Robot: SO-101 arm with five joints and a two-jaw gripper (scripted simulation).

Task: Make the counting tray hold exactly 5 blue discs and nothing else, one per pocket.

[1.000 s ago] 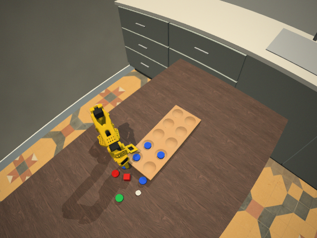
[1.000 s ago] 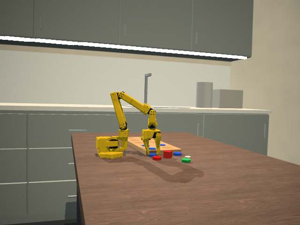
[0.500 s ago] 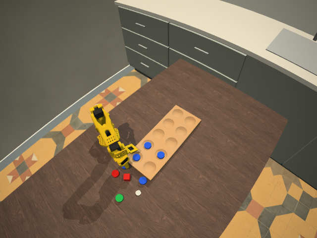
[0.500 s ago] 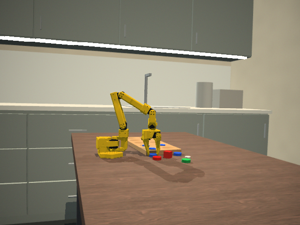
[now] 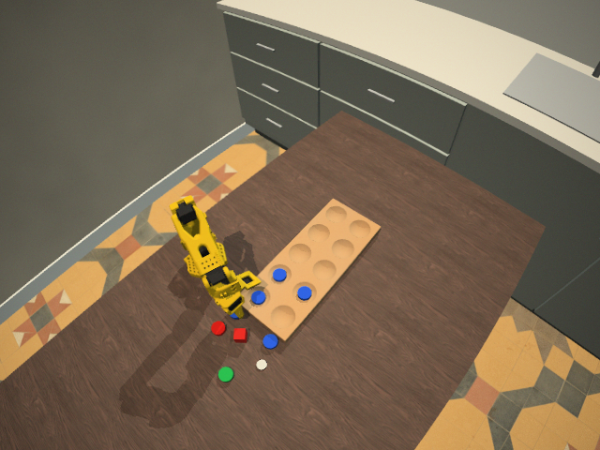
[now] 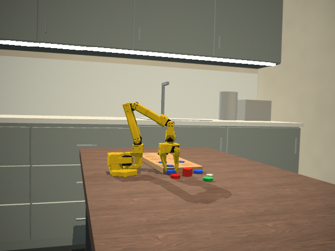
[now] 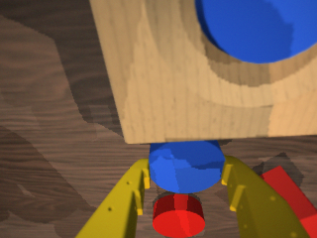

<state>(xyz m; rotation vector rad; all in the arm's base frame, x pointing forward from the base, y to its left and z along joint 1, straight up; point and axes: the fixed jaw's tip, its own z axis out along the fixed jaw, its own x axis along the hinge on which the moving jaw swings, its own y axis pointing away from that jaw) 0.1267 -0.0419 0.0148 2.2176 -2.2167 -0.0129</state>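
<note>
The wooden counting tray (image 5: 265,316) (image 7: 163,119) has two rows of pockets. Three blue discs sit in separate pockets near its front end: one disc (image 5: 258,297) (image 7: 260,25) by the corner, a second disc (image 5: 278,275) behind it and a third disc (image 5: 304,292) in the other row. The other pockets look empty. My gripper (image 5: 236,313) (image 6: 170,170) (image 7: 186,168) is shut on a fourth blue disc (image 6: 170,172) (image 7: 185,174), low at the table beside the tray's front edge. A fifth blue disc (image 5: 270,341) (image 6: 198,171) lies on the table near the tray's front corner.
A red disc (image 5: 218,328) (image 6: 175,176) (image 7: 178,222) lies just in front of the held disc. A red cube (image 5: 239,335) (image 6: 187,172) (image 7: 289,193) stands beside the gripper. A white disc (image 5: 262,365) (image 6: 209,174) and a green disc (image 5: 225,374) (image 6: 208,179) lie farther out.
</note>
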